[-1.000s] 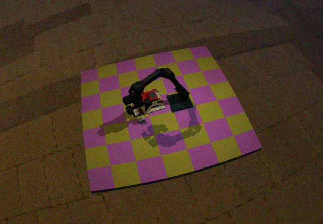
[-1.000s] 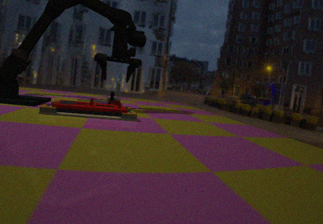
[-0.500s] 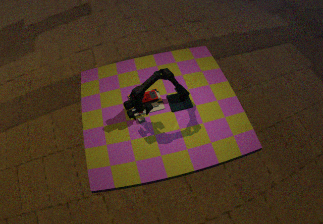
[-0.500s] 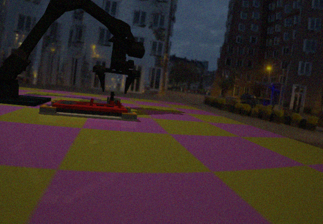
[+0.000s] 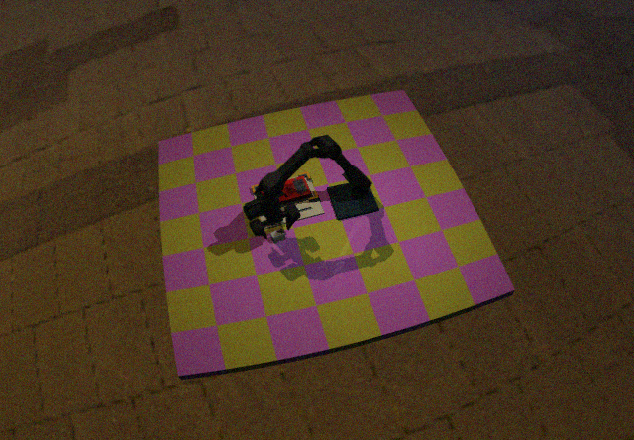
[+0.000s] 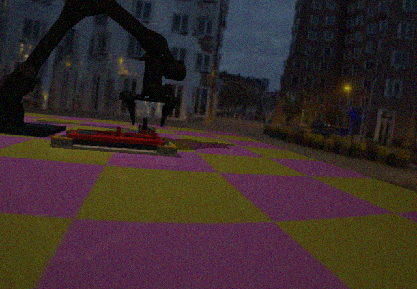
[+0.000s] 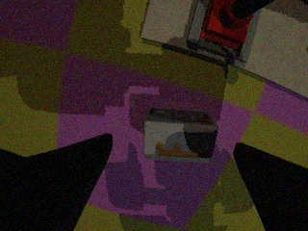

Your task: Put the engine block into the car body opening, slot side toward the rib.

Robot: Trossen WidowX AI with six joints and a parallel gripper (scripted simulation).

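Note:
The engine block (image 5: 277,234) (image 7: 168,134) is a small grey box with dark and orange detail. It lies on the checkered mat (image 5: 358,312), just in front of the car body. The red car body (image 5: 299,187) (image 6: 111,138) (image 7: 221,22) sits on a pale base plate (image 5: 313,211) (image 6: 111,148) (image 7: 173,7), with a dark post standing on its near end. My gripper (image 5: 273,225) (image 6: 147,123) (image 7: 175,145) is open and empty. It hangs directly over the engine block with a finger on each side. I cannot pick the block out in the exterior view.
The arm's dark square base (image 5: 353,204) (image 6: 33,129) stands beside the car body. The purple and yellow checkered mat (image 6: 208,191) ends at a raised edge with brown paving around it.

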